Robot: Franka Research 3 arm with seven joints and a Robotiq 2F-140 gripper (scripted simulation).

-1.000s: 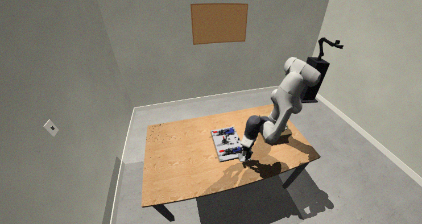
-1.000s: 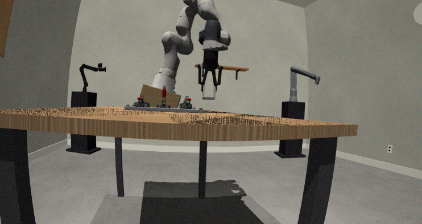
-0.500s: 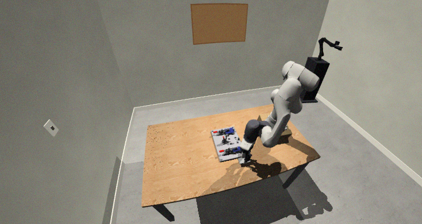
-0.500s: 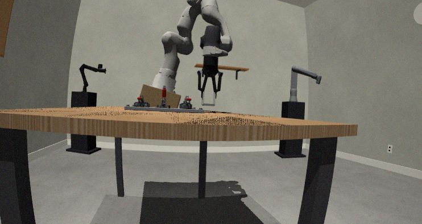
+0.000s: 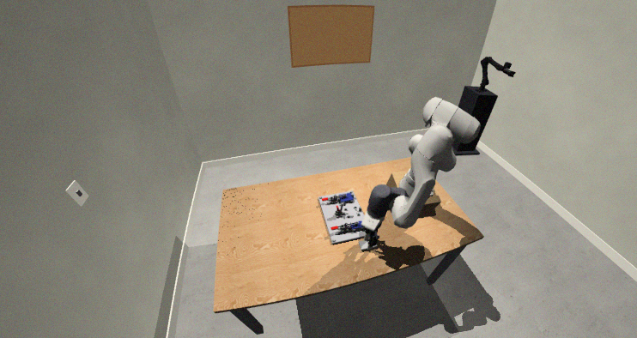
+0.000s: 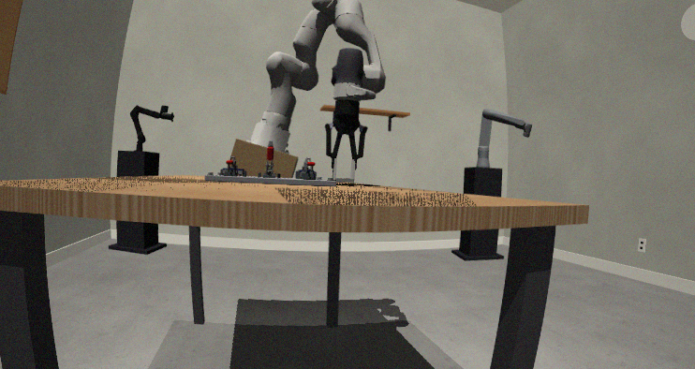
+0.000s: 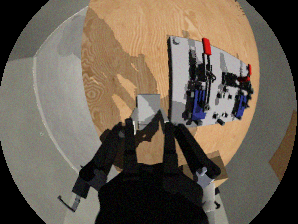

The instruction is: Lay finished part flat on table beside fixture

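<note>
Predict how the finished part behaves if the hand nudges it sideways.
Probably stiff: the finished part shows crisp, straight edges and no sag in the hand. Its smooth-looking grey faces may slide on wood. Being broad and flat-faced, it seems unlikely to roll.

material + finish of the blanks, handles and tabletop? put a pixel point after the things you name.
Blanks (image 7: 199, 106): painted or anodised, metal or plastic unclear; even dark blue. Handles (image 6: 270, 153) (image 7: 207, 46): likely plastic-coated; solid bright red. Tabletop (image 5: 276, 255) (image 7: 117, 50): wood or wood-look laminate, matte; visible grain swirls.
</note>
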